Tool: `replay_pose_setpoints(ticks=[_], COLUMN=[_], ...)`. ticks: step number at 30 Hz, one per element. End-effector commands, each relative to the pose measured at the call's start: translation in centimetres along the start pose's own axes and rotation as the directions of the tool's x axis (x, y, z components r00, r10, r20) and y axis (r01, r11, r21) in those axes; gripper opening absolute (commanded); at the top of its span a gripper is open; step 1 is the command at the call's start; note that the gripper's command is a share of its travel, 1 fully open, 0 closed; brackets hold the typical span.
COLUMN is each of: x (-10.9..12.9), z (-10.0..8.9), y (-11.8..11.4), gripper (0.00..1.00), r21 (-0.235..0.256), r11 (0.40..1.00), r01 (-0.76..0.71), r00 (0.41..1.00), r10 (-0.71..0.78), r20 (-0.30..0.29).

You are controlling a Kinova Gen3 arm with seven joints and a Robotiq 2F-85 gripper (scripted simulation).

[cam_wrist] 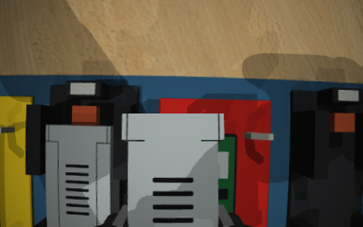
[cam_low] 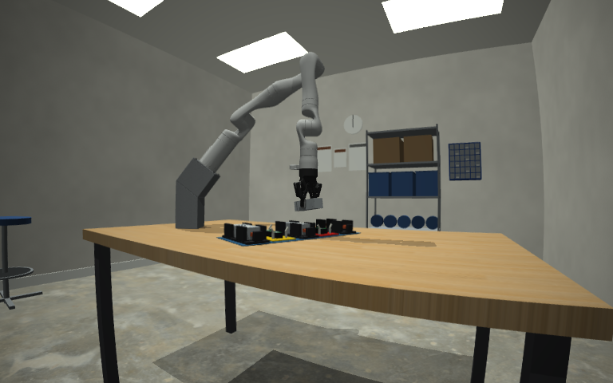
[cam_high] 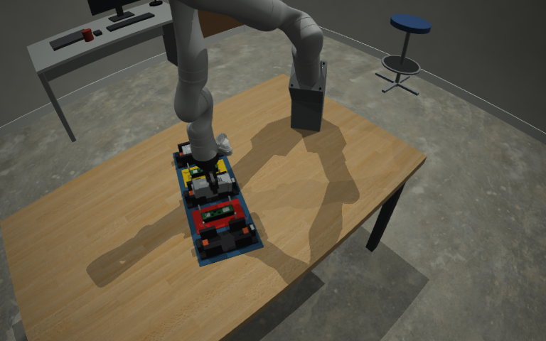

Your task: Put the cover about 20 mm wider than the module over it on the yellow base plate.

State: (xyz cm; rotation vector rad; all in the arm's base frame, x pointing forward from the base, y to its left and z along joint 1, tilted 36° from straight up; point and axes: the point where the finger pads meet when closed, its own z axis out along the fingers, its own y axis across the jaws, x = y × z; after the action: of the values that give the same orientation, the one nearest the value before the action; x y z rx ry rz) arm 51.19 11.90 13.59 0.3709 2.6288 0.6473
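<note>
My gripper (cam_high: 210, 180) is shut on a light grey cover (cam_high: 211, 187) with vent slots and holds it in the air above the row of fixtures; it also shows in the exterior view (cam_low: 308, 203) and fills the middle of the wrist view (cam_wrist: 172, 170). The yellow plate (cam_high: 189, 173) with its green module (cam_high: 197, 170) lies just beyond it, partly hidden by my wrist. In the wrist view the yellow plate (cam_wrist: 14, 161) is at the left edge. A second grey cover (cam_wrist: 77, 175) sits in a black holder between them. A third cover (cam_high: 185, 149) sits in the far holder.
A red plate (cam_wrist: 248, 156) with a green module (cam_wrist: 229, 175) lies under and right of the held cover. An empty black holder (cam_wrist: 326, 156) with an orange tab stands further right. All rest on a blue mat (cam_high: 215, 203). The arm's base (cam_high: 306, 100) stands at the table's far edge.
</note>
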Motion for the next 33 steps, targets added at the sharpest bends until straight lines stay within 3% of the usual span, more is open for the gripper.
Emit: replay_pose_setpoints(ticks=[1,4,13,21,30,33], x=[-0.4,-0.2,-0.1,0.0,0.0,0.0], z=[-0.1,0.0,0.6,0.7,1.2,1.2], y=[-1.7,-1.1,-6.5,-5.8,-11.2,-11.2], gripper=[0.00,0.00,0.00,0.00,0.00,0.00], r21=[0.004,0.000,0.005,0.000,0.005,0.005], r11=[1.000,1.000,1.000,1.000,1.000,1.000], r01=[-0.018,-0.007,-0.018,-0.005,-0.018,-0.018], r00=[1.000,1.000,1.000,1.000,1.000,1.000], r10=[0.018,0.007,0.018,0.005,0.018,0.018], r20=[0.018,0.007,0.018,0.005,0.018,0.018])
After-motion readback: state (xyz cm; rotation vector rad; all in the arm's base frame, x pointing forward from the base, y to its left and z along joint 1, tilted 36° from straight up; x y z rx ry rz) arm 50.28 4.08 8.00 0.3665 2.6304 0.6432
